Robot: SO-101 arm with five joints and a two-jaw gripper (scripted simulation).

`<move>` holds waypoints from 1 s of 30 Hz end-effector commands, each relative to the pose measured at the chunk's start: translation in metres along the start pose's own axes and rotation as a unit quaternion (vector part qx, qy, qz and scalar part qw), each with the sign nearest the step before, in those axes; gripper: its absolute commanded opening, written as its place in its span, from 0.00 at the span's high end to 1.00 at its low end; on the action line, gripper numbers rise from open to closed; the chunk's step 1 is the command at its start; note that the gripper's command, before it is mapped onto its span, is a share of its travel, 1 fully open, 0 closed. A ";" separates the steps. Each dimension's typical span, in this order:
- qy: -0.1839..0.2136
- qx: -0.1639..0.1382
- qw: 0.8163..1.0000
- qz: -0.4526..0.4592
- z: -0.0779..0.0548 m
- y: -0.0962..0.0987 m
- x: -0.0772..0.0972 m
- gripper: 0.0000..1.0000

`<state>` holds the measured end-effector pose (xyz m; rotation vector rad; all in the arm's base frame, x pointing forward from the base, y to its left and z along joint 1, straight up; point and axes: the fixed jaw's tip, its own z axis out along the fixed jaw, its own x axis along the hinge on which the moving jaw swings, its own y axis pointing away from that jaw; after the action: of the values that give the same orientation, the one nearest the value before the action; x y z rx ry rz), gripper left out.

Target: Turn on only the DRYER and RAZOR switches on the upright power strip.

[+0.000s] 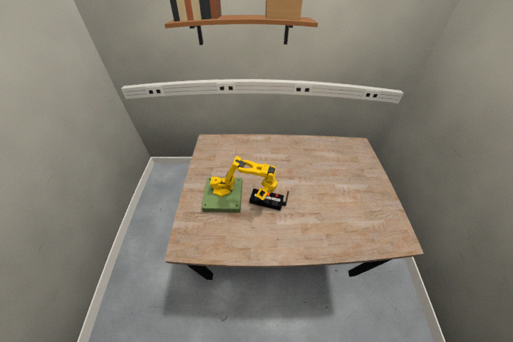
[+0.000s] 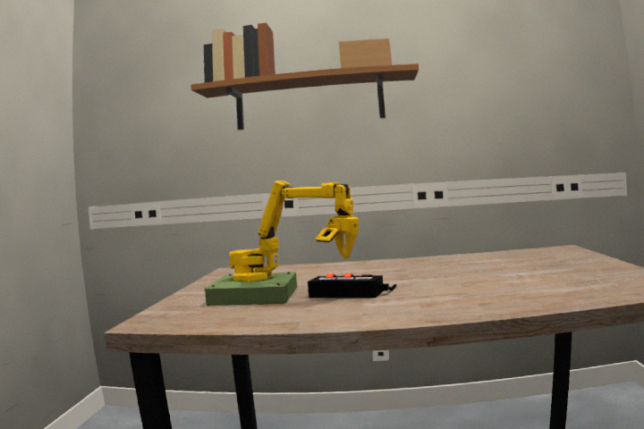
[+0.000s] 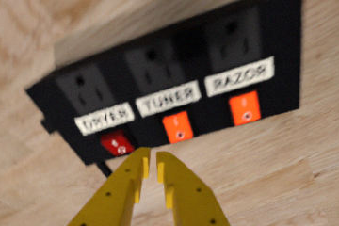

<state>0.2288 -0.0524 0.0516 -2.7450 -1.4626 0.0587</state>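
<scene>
A black power strip lies right way up on the table, just right of the arm's green base. In the wrist view its labels read DRYER, TUNER and RAZOR. The DRYER switch is dark red. The TUNER switch and the RAZOR switch glow bright orange. My gripper is shut and empty. It points down, a short way above the strip, with its tips between the DRYER and TUNER switches at the strip's front edge.
The arm stands on a green base plate at the table's left side. A short black cord stub sticks out of the strip's right end. A wall shelf with books hangs high above.
</scene>
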 end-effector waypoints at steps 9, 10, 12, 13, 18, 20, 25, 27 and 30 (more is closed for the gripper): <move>0.014 -0.037 0.993 -0.114 0.010 0.008 0.067 1.00; 0.016 -0.040 0.991 -0.125 0.011 0.007 0.074 1.00; 0.019 -0.046 0.988 -0.144 0.013 0.005 0.086 1.00; 0.020 -0.049 0.987 -0.152 0.014 0.004 0.090 1.00; 0.024 -0.055 0.983 -0.174 0.018 0.000 0.104 1.00; 0.025 -0.055 0.983 -0.176 0.018 0.000 0.105 1.00; 0.025 -0.056 0.983 -0.176 0.018 0.000 0.105 1.00; 0.025 -0.056 0.983 -0.176 0.018 0.000 0.105 1.00; 0.025 -0.056 0.983 -0.176 0.018 0.000 0.105 1.00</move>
<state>0.2886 0.0330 0.0361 -2.5255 -1.9513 -0.1404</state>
